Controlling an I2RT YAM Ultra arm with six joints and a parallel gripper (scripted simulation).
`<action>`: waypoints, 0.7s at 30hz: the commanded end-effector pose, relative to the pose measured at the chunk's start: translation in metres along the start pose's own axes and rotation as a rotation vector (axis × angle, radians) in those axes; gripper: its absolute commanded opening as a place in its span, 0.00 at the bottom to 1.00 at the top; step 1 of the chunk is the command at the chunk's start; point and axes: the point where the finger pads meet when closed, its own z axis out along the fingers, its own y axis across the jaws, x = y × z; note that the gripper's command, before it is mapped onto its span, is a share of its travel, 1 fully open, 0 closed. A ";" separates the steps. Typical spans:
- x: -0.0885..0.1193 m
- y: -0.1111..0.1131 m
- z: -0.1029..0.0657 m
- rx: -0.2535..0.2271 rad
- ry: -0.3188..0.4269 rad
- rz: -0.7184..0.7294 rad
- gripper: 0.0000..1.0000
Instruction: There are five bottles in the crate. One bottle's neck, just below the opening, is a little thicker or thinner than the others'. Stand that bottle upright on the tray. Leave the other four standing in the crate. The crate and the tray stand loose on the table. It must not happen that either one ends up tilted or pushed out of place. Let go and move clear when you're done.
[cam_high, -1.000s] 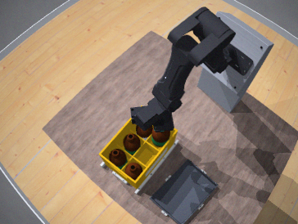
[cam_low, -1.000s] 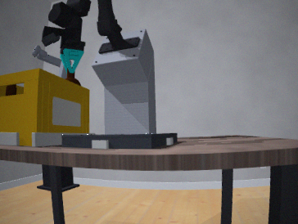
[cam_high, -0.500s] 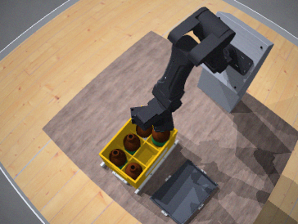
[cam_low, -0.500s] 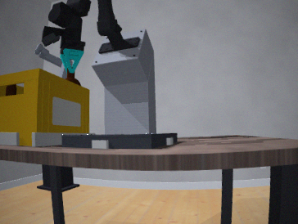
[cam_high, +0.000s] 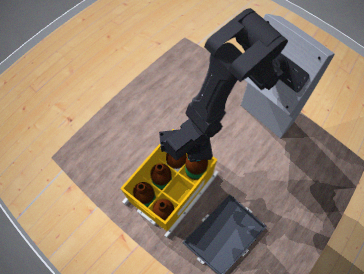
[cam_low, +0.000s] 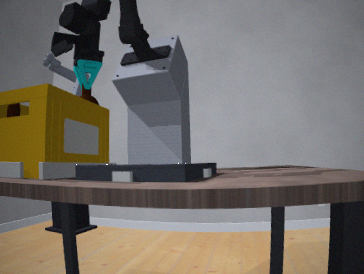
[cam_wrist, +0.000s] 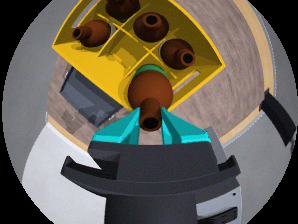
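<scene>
The yellow crate (cam_high: 144, 210) (cam_low: 30, 137) (cam_wrist: 81, 57) holds four standing brown bottles (cam_high: 143, 193) (cam_high: 161, 175) (cam_wrist: 151, 26) (cam_wrist: 178, 54). My gripper (cam_low: 88, 88) (cam_wrist: 150, 111) is shut on the neck of a fifth bottle (cam_high: 196, 165) (cam_wrist: 150, 90) at the crate's corner nearest the arm base. This bottle is about upright. Its shoulder shows above the crate rim and its green band shows in the wrist view; its base is hidden. The fingers cover the sides of its neck. The dark tray (cam_high: 225, 234) (cam_low: 150, 173) (cam_wrist: 90, 95) holds nothing. Neck differences are too small to tell.
The crate's middle cell on the tray side, beside the held bottle, is empty. The crate walls and dividers surround the held bottle's lower part. The grey arm base (cam_high: 270, 111) (cam_low: 155, 120) stands behind the crate and tray.
</scene>
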 end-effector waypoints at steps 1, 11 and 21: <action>-0.011 0.003 -0.009 -0.007 -0.034 -0.004 0.00; -0.012 0.003 -0.011 -0.010 -0.035 -0.005 0.00; -0.015 0.006 -0.018 -0.016 -0.042 -0.006 0.00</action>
